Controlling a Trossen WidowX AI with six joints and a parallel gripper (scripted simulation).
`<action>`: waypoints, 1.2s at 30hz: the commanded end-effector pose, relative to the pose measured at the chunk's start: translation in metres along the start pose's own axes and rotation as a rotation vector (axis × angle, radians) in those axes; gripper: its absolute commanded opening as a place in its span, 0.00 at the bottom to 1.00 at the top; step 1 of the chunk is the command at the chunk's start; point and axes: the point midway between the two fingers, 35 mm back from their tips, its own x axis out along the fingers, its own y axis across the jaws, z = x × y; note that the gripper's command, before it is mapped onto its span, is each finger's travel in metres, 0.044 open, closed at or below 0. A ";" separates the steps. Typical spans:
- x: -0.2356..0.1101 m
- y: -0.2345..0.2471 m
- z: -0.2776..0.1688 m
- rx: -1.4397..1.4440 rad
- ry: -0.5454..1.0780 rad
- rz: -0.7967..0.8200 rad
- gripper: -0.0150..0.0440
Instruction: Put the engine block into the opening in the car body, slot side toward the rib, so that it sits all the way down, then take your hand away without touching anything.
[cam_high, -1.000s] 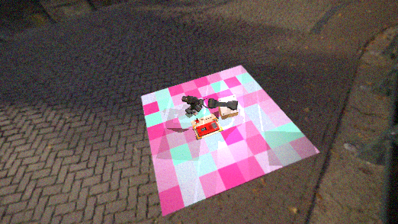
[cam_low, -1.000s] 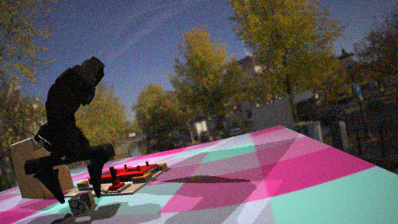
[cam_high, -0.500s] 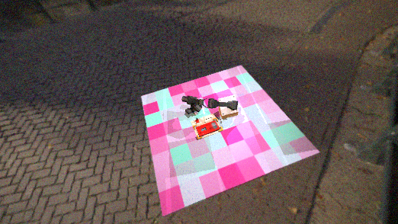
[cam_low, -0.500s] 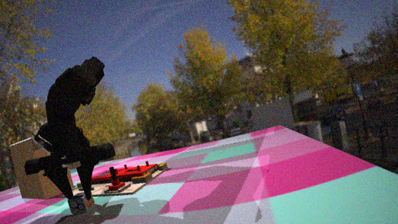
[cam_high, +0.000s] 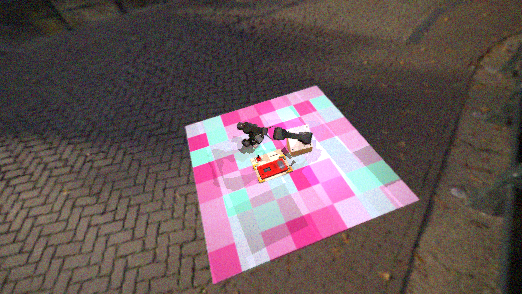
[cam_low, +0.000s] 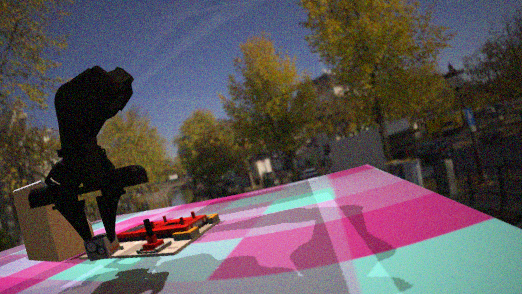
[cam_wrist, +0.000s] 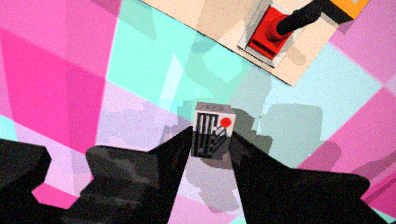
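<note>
The engine block (cam_low: 98, 248) (cam_wrist: 205, 122) is a small grey box; in the wrist view its pale face shows dark stripes and a red dot. My gripper (cam_low: 101, 240) (cam_wrist: 210, 132) is shut on it, one black finger on each side, and holds it a little above the table. The red car body (cam_high: 274, 170) (cam_low: 165, 227) lies on a cream base board (cam_low: 175, 246) (cam_wrist: 220, 20), beyond the block in the wrist view. The top view shows dark and grey patches in the body; the rib cannot be made out. Which side of the block has the slot is not clear.
A red piece with an upright black post (cam_high: 258, 158) (cam_low: 152, 245) (cam_wrist: 300, 17) stands on the board's corner near the block. An orange piece (cam_low: 186, 233) (cam_wrist: 352, 7) is beside it. A tall tan box (cam_high: 300, 147) (cam_low: 47, 230) stands close to the board and arm.
</note>
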 end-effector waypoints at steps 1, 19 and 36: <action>-0.011 0.000 -0.002 -0.005 0.006 0.004 0.25; -0.068 0.001 0.000 -0.004 0.007 0.006 0.25; -0.087 -0.010 0.019 0.160 0.014 0.009 0.25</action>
